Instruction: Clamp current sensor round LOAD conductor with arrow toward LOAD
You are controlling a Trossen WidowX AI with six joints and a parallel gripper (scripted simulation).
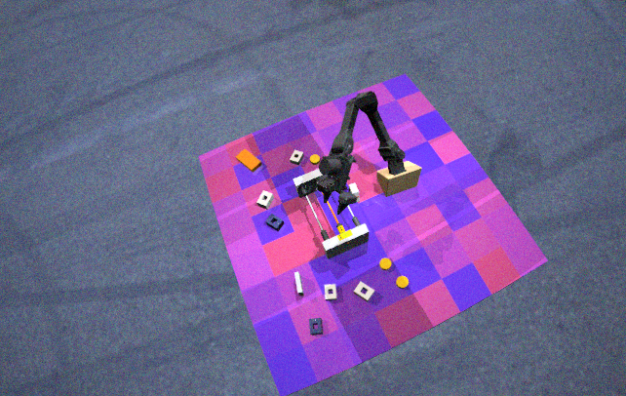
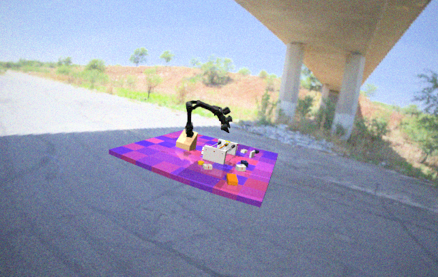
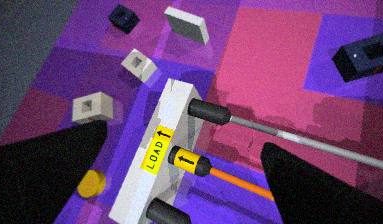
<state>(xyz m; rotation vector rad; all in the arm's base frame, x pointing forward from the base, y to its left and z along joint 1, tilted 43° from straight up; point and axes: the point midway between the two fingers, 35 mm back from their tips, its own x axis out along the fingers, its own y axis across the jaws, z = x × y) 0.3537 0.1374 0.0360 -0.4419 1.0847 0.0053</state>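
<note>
The LOAD conductor is the orange middle rod (image 1: 332,213) (image 3: 242,183) of a rack with white end blocks (image 2: 213,154) (image 3: 128,197). A yellow LOAD label (image 1: 344,236) (image 3: 157,151) lies on one end block, and the arrow on the conductor's yellow sleeve (image 3: 185,160) points toward that block. My gripper (image 1: 332,206) (image 2: 229,126) (image 3: 186,138) is open and empty above the rack, pointing down. A small white piece (image 1: 354,192) stands beside the rack, partly behind the gripper in the top view; it may be the open sensor, but its shape is unclear.
Grey rods (image 1: 315,216) (image 3: 292,136) flank the conductor. Several white holed blocks (image 1: 330,292) (image 3: 137,62), dark holed blocks (image 1: 274,221) (image 3: 364,57), yellow discs (image 1: 385,263) (image 3: 91,183), a thin white plate (image 1: 297,284) (image 3: 188,26) and an orange block (image 1: 248,160) (image 2: 232,179) lie around the rack.
</note>
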